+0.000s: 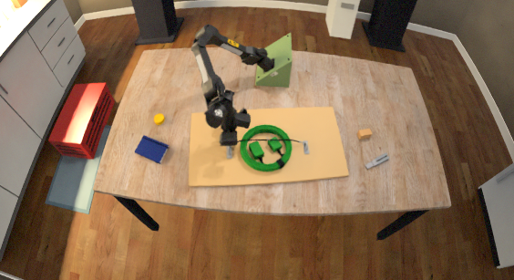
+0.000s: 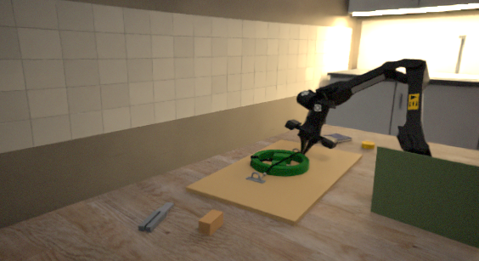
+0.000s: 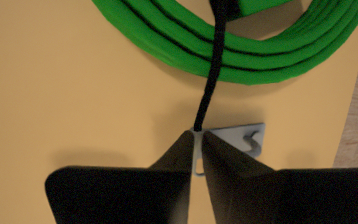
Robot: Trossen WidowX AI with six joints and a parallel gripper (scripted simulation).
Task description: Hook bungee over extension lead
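Observation:
The green coiled extension lead [image 1: 266, 166] [image 2: 280, 167] [image 3: 261, 62] lies flat on the tan board [image 1: 314, 122] [image 2: 280, 199] [image 3: 56, 100], its two plugs [image 1: 256, 149] inside the coil. The black bungee [image 1: 296, 140] [image 2: 280, 161] [image 3: 212, 85] runs straight across the coil. Its far end sits at the right tie-down eye [image 1: 306, 146] [image 2: 256, 178]. My gripper [image 1: 229, 145] [image 2: 303, 151] [image 3: 196, 137] is shut on the bungee's other hook end, low over the left tie-down eye [image 1: 230, 152] [image 3: 241, 137]. The hook's tip is hidden between my fingers.
A green wedge [image 1: 275, 63] [image 2: 425, 190] stands behind the board. A yellow disc [image 1: 159, 119] [image 2: 368, 144] and a blue book [image 1: 151, 149] [image 2: 338, 138] lie left of it. An orange block [image 1: 364, 133] [image 2: 211, 221] and a grey clip [image 1: 376, 160] [image 2: 155, 217] lie right.

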